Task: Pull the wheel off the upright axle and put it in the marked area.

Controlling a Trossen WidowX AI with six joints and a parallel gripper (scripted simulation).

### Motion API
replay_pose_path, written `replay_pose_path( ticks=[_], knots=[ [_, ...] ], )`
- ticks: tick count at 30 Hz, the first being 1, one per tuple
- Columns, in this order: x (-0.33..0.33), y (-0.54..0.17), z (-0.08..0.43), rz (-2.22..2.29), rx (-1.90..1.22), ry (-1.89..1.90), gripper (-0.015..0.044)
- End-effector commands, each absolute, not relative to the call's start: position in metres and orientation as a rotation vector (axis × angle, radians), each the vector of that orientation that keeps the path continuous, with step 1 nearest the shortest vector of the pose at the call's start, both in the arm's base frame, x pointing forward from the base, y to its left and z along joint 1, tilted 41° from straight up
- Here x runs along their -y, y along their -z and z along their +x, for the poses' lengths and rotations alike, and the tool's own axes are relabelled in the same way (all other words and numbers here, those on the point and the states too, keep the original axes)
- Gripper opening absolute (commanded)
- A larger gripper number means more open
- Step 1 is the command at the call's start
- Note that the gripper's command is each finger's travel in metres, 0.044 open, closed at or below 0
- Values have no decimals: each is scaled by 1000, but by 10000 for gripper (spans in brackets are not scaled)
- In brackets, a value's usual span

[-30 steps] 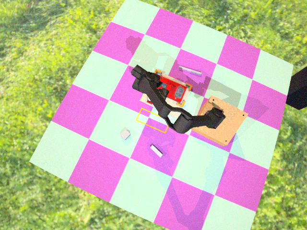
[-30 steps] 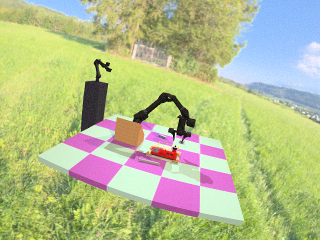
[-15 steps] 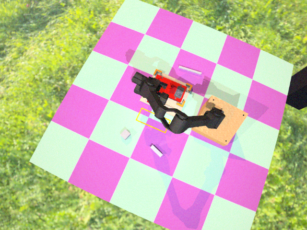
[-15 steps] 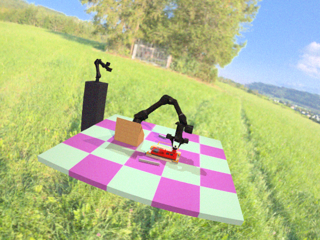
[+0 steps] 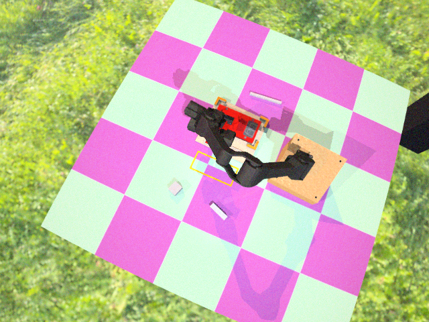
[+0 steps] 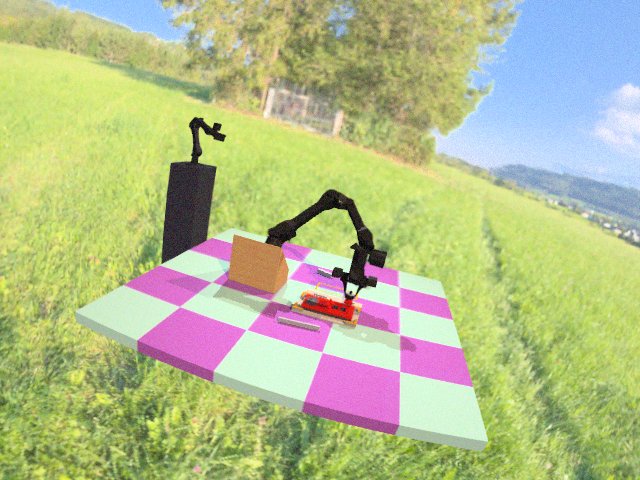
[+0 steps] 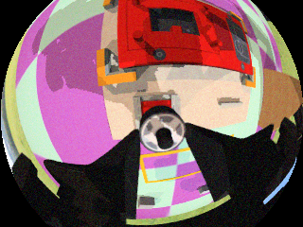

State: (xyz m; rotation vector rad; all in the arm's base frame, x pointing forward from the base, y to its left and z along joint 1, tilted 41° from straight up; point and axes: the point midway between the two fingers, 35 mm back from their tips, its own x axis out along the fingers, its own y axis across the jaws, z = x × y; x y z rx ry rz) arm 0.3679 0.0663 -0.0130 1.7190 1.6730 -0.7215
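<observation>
The wheel [image 7: 151, 134] [image 6: 349, 298] has a black tyre and a silver spoked face turned up to the wrist camera. It is around the upright black axle [image 7: 165, 139], whose top shows through its middle, at the edge of the pale board. My gripper [image 7: 161, 130] [image 6: 350, 295] is shut on the wheel, one finger on each side. In the top view the arm hides the wheel and the fingertips. The marked area [image 5: 210, 177] [image 7: 173, 177] is a yellow outlined rectangle on the table beside the board.
A red block-like body [image 5: 254, 137] [image 6: 323, 307] [image 7: 137, 52] sits on the board between orange corner brackets. A large wooden wedge [image 5: 325, 173] [image 6: 255, 266] stands near the arm's base. A long pale bar [image 5: 265, 98] [image 6: 298, 324], a short bar [image 5: 218, 210] and a small block [image 5: 175, 188] lie around.
</observation>
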Motion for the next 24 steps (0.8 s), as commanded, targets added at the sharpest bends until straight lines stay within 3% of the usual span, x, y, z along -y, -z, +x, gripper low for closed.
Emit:
replay_pose_path(
  ticks=[1, 24],
  knots=[
    [-65, 11, 369, 1719, -1669, 716, 0],
    [-59, 5, 369, 1721, -1669, 717, 0]
  ],
)
